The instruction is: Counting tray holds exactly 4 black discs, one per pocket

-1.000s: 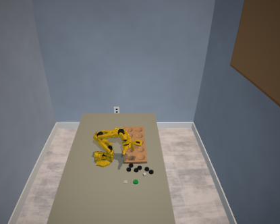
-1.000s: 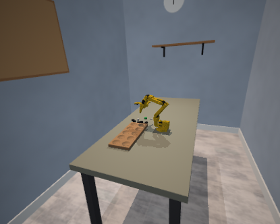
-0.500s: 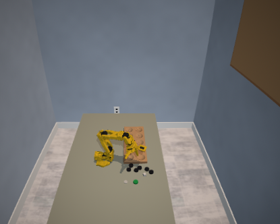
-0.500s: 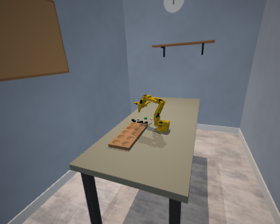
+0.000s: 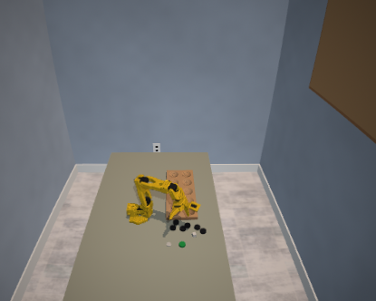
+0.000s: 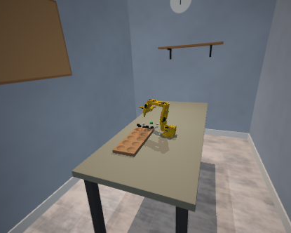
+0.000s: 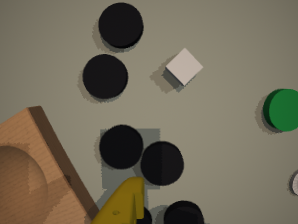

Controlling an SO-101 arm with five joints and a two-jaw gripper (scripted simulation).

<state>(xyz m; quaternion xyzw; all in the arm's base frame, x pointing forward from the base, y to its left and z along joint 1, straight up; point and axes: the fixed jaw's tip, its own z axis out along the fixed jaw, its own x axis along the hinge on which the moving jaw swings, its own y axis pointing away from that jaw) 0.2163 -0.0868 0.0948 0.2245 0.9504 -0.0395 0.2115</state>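
Note:
Several black discs lie on the table just beyond the tray's near end, among them one (image 5: 203,231) (image 7: 121,25) at the outer end, its neighbour (image 5: 197,227) (image 7: 105,76), and a middle pair, one disc (image 5: 188,225) (image 7: 121,147) nearly touching or touching the other (image 5: 183,228) (image 7: 162,163). Two more show at the wrist view's bottom edge, partly cut off. The wooden counting tray (image 5: 179,178) (image 6: 123,152) (image 7: 20,130) shows no disc in its visible pockets; the arm hides some in the top view. My gripper (image 5: 183,212) (image 6: 143,111) is open and empty, above the tray's near end and the discs.
A white cube (image 5: 194,234) (image 7: 185,66) lies near the outer discs. A green disc (image 5: 182,244) (image 6: 151,123) (image 7: 284,110) and a small whitish piece (image 5: 168,244) (image 7: 295,183) lie farther from the tray. The arm reaches over the tray from its base beside it.

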